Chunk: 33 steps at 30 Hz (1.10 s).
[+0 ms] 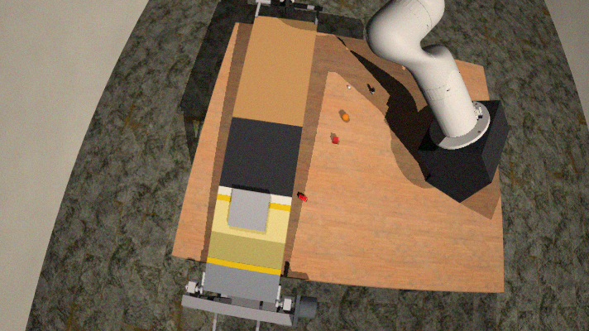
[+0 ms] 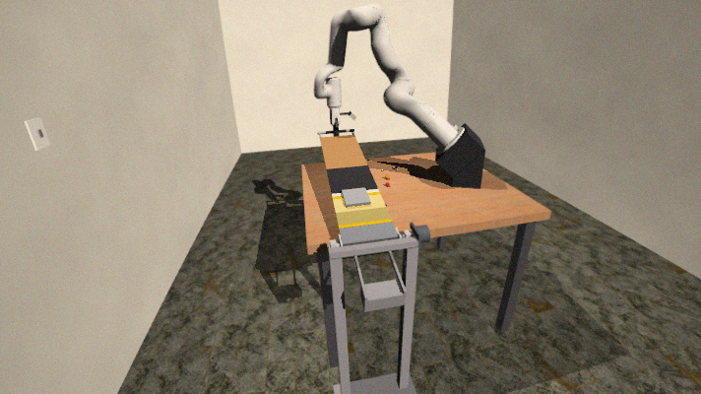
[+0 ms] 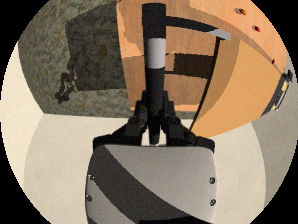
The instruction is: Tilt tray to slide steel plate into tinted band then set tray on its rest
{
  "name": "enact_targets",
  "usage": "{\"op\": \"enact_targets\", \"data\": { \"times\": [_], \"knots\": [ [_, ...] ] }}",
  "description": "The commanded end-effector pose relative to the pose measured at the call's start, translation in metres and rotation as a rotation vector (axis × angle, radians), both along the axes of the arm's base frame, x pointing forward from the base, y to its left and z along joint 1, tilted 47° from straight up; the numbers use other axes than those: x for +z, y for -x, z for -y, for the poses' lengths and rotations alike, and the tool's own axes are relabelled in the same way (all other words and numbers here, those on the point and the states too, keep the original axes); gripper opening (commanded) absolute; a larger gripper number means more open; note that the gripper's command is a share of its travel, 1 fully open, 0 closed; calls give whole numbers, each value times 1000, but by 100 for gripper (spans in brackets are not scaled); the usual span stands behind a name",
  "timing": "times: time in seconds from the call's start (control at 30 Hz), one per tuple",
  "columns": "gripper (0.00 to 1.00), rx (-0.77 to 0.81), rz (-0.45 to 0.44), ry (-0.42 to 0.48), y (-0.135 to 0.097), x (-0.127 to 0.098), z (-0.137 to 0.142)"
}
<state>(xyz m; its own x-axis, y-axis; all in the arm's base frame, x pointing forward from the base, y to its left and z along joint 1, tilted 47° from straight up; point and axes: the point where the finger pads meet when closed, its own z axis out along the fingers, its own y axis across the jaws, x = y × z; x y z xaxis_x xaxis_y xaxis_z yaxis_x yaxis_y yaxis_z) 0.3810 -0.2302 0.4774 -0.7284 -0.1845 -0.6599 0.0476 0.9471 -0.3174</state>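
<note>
Top view: the gripper [image 1: 287, 0] is clamped on the handle bar [image 1: 284, 3] at the tray's [image 1: 274, 74] far end, which is raised above the table [image 1: 390, 223]. The steel plate [image 1: 248, 209] lies flat on the bed, straddling the upper yellow line [image 1: 280, 206], partly inside the tinted band [image 1: 247, 240], well short of the lower line [image 1: 243, 266].
</note>
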Motion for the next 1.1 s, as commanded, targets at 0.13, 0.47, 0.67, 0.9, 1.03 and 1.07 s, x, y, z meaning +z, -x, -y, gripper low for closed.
{"op": "enact_targets", "data": {
  "times": [0.13, 0.47, 0.67, 0.9, 1.03, 1.07],
  "knots": [
    [0, 1, 0, 2, 22, 21, -16],
    [0, 1, 0, 2, -6, -4, 4],
    [0, 1, 0, 2, -4, -2, 2],
    [0, 1, 0, 2, -2, 0, 1],
    [0, 1, 0, 2, 15, 15, -11],
    [0, 1, 0, 2, 28, 27, -20]
  ]
}}
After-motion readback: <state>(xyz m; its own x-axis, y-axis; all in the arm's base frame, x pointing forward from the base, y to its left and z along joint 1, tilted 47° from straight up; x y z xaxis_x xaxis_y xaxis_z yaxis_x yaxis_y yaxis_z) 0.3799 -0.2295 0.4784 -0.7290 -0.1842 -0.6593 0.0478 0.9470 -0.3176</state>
